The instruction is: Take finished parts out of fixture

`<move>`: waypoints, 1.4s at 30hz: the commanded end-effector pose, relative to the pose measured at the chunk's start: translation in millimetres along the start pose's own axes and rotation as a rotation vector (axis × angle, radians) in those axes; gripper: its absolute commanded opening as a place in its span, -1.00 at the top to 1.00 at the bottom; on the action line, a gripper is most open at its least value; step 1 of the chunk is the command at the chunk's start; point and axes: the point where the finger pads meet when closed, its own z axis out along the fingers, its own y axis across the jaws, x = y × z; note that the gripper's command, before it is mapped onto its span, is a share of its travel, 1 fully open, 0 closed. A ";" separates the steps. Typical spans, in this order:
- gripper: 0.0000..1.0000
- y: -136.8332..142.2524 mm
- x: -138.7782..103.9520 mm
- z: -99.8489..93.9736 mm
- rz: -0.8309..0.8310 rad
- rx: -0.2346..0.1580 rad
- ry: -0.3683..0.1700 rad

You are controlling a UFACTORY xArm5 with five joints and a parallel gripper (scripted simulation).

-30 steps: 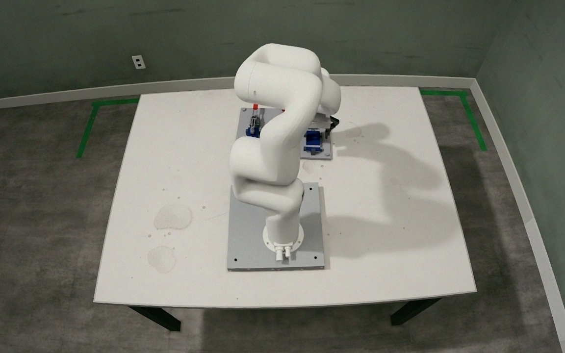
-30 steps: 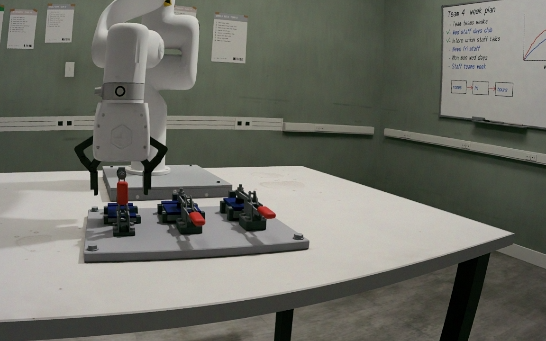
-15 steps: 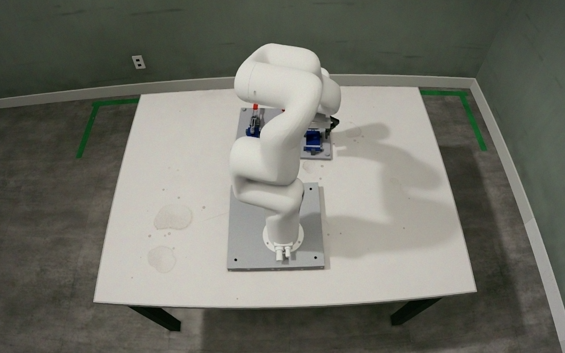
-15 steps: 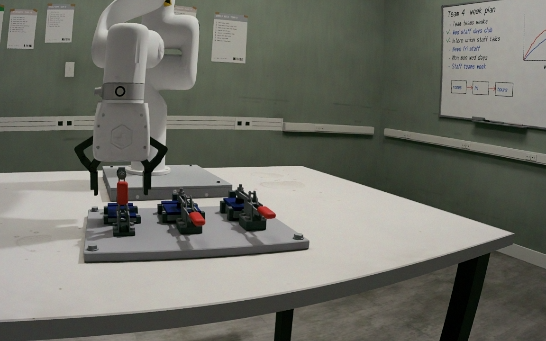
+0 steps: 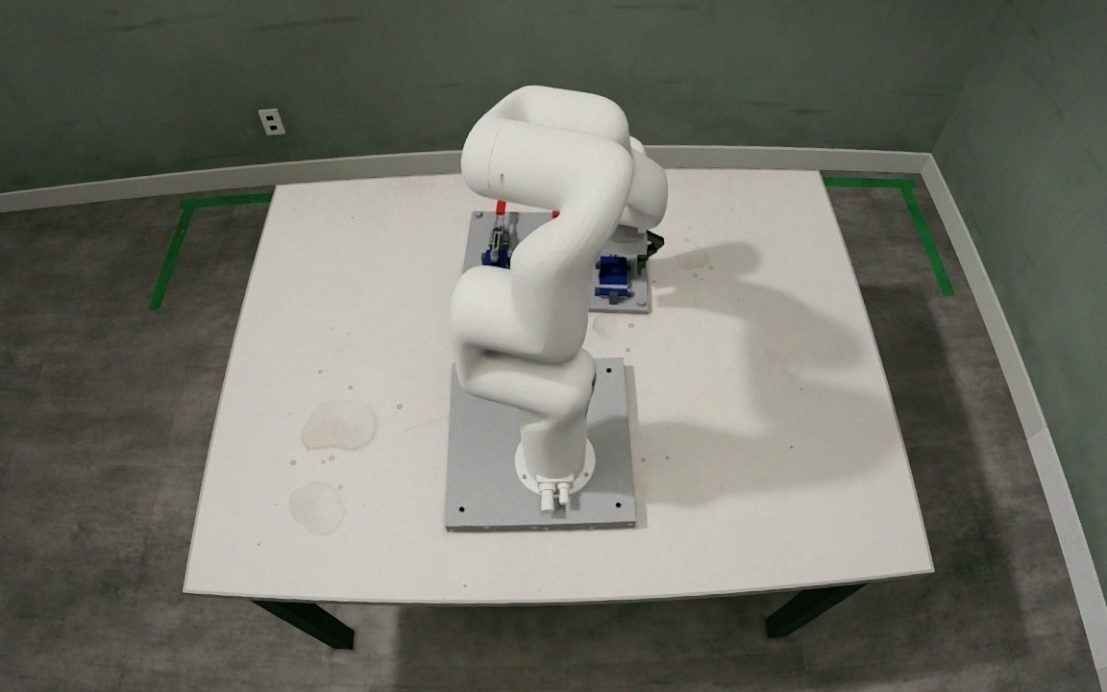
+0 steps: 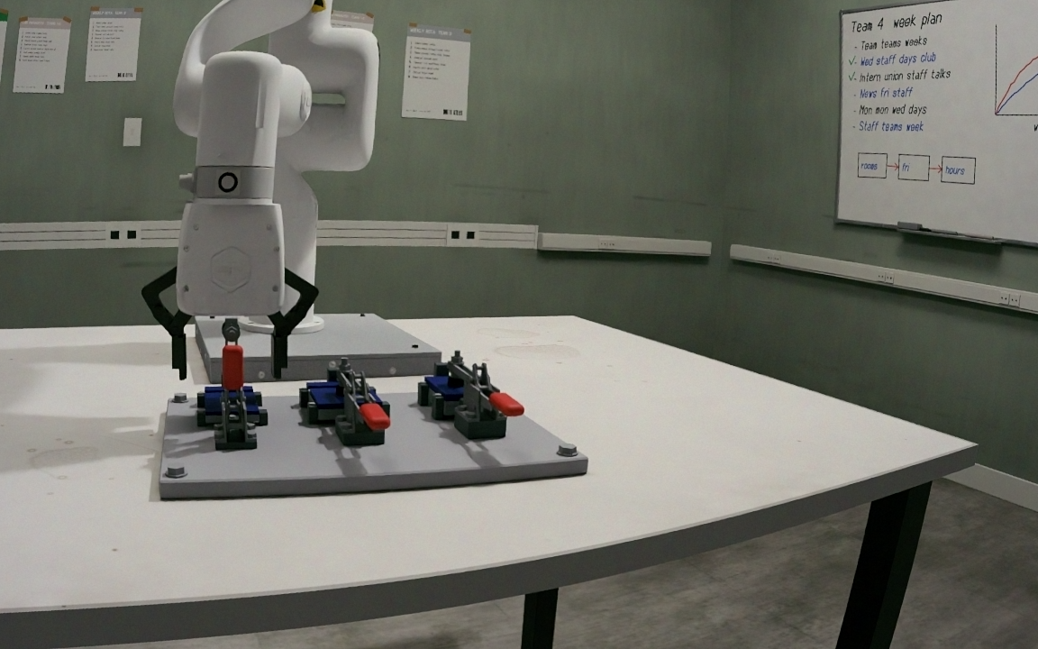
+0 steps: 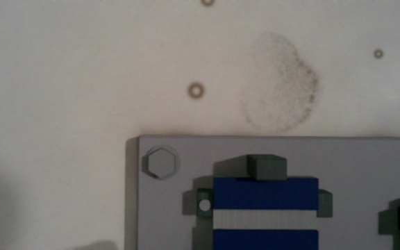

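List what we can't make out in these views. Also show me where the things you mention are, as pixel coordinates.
- Middle clamp's blue part (image 6: 321,394): slot or blank unclear; the clamp covers much of it in the exterior view, the arm hides it from the top.
- Slotted part (image 5: 613,271) (image 6: 249,401) (image 7: 266,194): near end cut off by the wrist view's bottom edge.
- Wall sheets' small print (image 6: 435,77): too small, exterior view.
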 end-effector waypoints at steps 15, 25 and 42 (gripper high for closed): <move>-1.00 -0.2 -1.4 14.8 0.000 0.001 -0.003; -1.00 -0.2 -1.4 18.0 0.000 0.001 -0.003; 1.00 -0.2 -1.4 18.1 0.000 0.001 -0.003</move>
